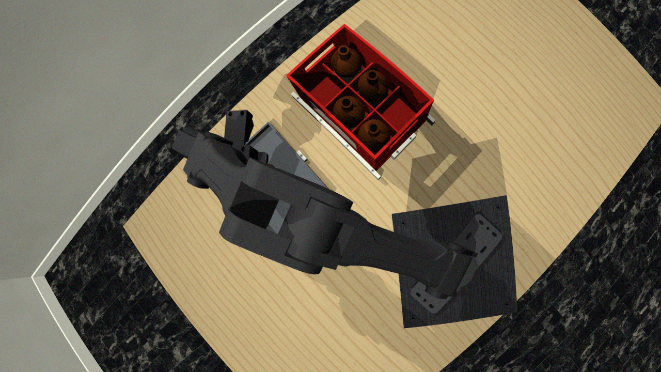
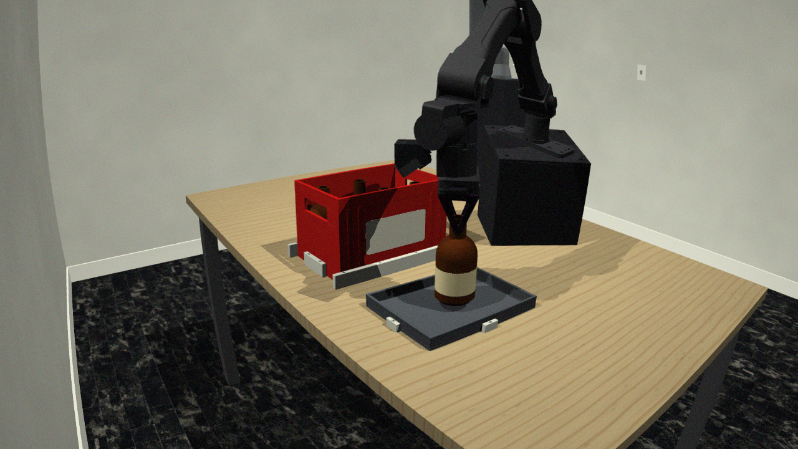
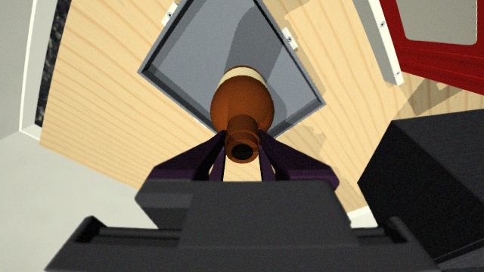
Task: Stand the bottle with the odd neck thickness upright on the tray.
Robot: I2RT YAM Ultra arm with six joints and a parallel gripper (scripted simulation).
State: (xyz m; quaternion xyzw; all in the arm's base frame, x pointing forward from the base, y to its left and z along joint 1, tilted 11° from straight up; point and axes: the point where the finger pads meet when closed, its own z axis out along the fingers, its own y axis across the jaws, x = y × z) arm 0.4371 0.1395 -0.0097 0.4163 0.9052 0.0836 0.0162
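Note:
My gripper is shut on the neck of a brown bottle with a cream label. The bottle is upright over the grey tray, its base inside the rim and at or very near the floor; contact is not clear. The red crate holds the other bottles, one each in the compartments: a first, a second, a third and a fourth, all upright. Two compartments are empty. Neck differences are too small to tell.
A long white strip lies along the crate's tray side. Small white blocks sit by the tray, one at its front. The arm's black pedestal stands to the right of the crate in the exterior view.

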